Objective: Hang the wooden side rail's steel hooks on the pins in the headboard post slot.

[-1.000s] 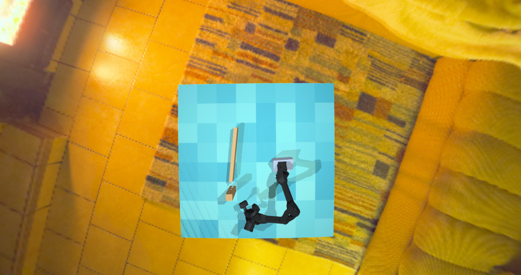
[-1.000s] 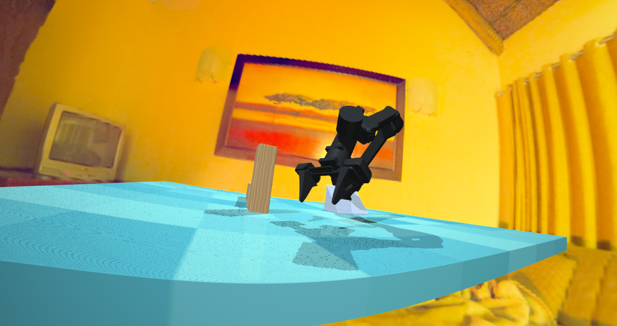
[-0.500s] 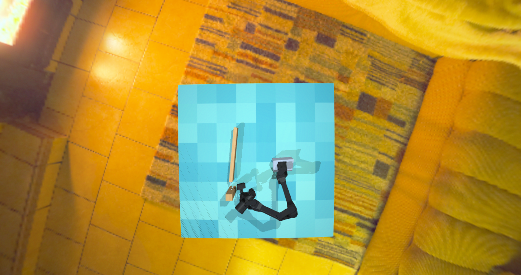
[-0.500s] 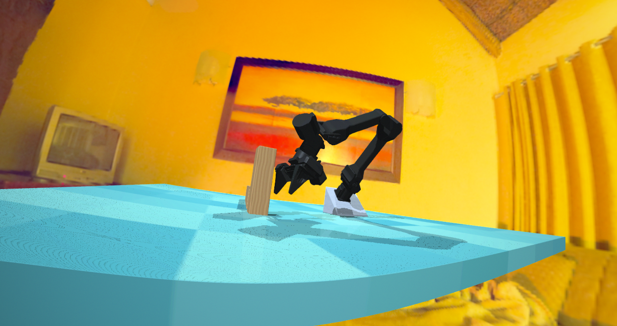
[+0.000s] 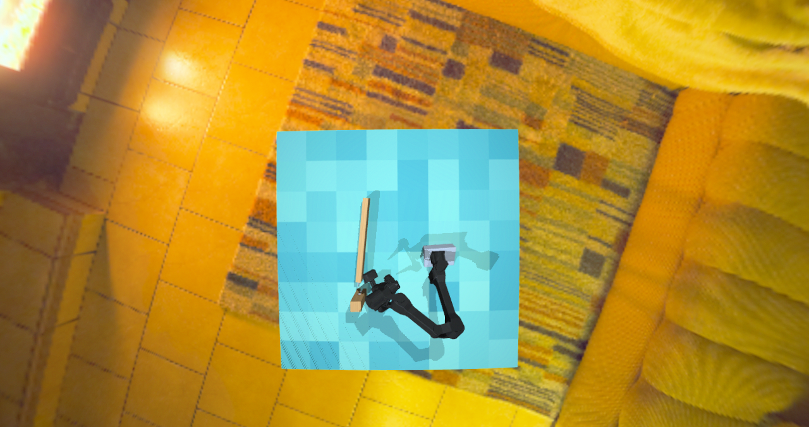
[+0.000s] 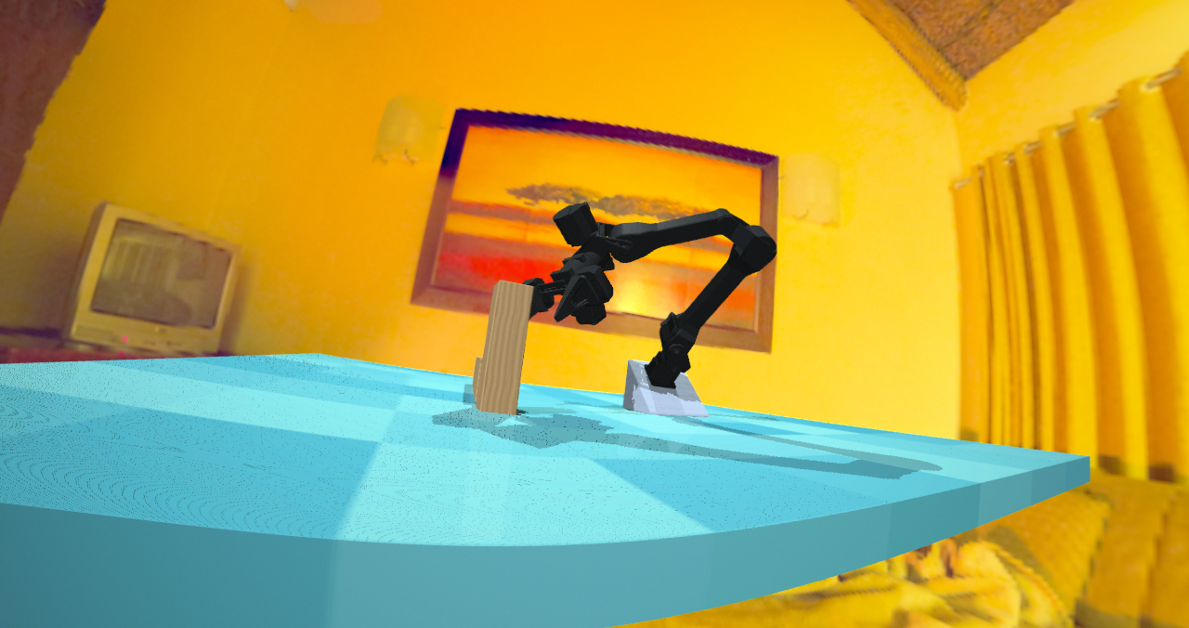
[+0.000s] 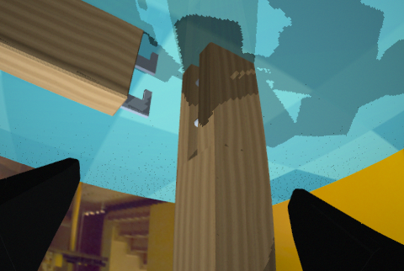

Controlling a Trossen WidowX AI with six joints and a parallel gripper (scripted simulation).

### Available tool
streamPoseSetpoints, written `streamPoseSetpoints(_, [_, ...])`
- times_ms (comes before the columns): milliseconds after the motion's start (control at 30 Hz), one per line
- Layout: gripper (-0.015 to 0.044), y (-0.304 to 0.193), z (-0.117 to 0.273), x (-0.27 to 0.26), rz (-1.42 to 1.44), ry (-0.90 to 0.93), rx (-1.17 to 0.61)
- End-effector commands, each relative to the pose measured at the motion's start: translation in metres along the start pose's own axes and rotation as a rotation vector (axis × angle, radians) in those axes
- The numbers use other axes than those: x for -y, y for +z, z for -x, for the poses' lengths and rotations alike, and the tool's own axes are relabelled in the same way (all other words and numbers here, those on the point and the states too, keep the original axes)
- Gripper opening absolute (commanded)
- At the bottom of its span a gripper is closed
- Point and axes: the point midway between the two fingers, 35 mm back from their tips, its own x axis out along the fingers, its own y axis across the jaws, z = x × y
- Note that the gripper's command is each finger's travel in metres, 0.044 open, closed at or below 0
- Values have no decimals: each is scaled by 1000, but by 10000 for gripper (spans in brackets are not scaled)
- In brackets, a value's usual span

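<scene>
The blue checkered table [image 5: 458, 198] [image 6: 499, 500] [image 7: 109, 162] carries the wooden rail [image 5: 362, 240] [image 7: 63, 31] and upright post [image 5: 356, 301] [image 6: 503, 349] [image 7: 236, 157].

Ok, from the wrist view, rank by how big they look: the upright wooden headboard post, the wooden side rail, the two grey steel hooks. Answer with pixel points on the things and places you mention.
1. Wooden headboard post [image 5: 356, 306] [image 6: 503, 349] [image 7: 236, 157]
2. Wooden side rail [image 5: 363, 240] [image 6: 476, 381] [image 7: 71, 31], cut off by the frame
3. Upper hook [image 7: 149, 64] and lower hook [image 7: 139, 103]: too alike to rank
</scene>
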Motion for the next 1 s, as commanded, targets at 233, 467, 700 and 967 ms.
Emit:
streamPoseSetpoints(233, [440,1,7,-2,29,-21,-18])
streamPoseSetpoints(467, [440,1,7,-2,29,-21,-18])
streamPoseSetpoints(700, [440,-1,7,-6,-66,-32,-28])
streamPoseSetpoints(967, [440,-9,8,-26,-557,-91,-61])
